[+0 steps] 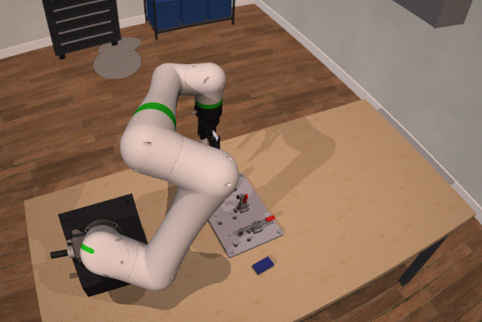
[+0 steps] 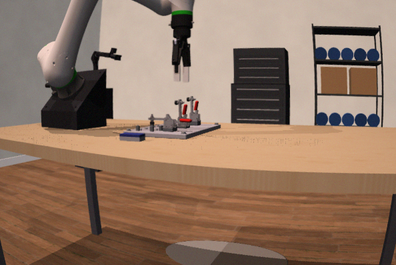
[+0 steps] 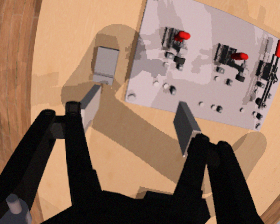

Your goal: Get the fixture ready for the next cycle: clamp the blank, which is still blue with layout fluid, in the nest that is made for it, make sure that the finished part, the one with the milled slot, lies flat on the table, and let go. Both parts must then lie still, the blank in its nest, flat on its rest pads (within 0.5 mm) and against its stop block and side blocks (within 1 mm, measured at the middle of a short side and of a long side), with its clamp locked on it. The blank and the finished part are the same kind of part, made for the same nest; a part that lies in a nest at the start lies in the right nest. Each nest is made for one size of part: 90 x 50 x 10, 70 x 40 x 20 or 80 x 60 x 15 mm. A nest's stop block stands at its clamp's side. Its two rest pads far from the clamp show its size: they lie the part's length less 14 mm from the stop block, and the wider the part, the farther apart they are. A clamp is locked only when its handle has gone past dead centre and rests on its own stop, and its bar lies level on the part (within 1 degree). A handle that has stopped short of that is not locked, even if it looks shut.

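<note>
My gripper [image 2: 181, 79] [image 3: 138, 104] is open and empty, pointing down high above the table. The blue blank [image 1: 264, 265] [image 2: 132, 135] lies on the table beside the fixture plate [image 1: 256, 203] [image 2: 200, 132] [image 3: 191, 87]. A plain grey part [image 3: 106, 61] with a step or slot near one end lies on the table off the plate's other side; it is not visible in the top and exterior views. No part shows in the nests. Two clamps [image 2: 180, 111] [image 2: 193, 107] stand with bars raised and red handles up. The third clamp [image 2: 170, 123] [image 1: 256, 226] has its bar lowered, its handle pointing outward.
The arm hides part of the plate in the top view. Pads, stop and side blocks stand up from the plate. The robot base [image 1: 105, 240] [image 2: 77, 104] is on the table. The table edge [image 3: 37, 65] runs past the grey part's outer side.
</note>
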### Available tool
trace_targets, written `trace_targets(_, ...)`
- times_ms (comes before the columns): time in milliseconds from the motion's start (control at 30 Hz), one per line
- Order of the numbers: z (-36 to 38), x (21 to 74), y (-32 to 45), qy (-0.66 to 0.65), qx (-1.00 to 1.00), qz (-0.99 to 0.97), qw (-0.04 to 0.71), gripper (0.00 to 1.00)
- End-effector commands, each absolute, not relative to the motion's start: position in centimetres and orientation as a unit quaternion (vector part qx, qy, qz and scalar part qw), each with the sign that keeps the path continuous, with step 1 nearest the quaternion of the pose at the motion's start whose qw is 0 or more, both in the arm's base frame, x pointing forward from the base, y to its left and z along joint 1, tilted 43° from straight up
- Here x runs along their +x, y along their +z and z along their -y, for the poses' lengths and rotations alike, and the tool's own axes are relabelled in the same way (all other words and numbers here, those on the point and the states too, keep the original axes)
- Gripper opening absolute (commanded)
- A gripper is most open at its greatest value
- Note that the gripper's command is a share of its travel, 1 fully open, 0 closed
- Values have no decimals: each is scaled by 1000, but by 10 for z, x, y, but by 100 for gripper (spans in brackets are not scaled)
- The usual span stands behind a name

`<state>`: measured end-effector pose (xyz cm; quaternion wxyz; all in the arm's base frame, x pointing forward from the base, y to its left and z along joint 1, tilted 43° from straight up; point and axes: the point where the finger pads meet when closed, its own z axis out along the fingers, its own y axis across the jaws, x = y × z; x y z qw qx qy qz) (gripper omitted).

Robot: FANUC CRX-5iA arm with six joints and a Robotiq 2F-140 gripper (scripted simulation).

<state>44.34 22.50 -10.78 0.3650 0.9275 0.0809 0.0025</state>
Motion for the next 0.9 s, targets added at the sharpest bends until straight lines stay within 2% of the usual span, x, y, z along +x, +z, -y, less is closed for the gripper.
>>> trace_targets(0,-186,454,-70,3,928,-82,364,58)
trace_targets(867,-21,495,85,3,928,-82,364,58)
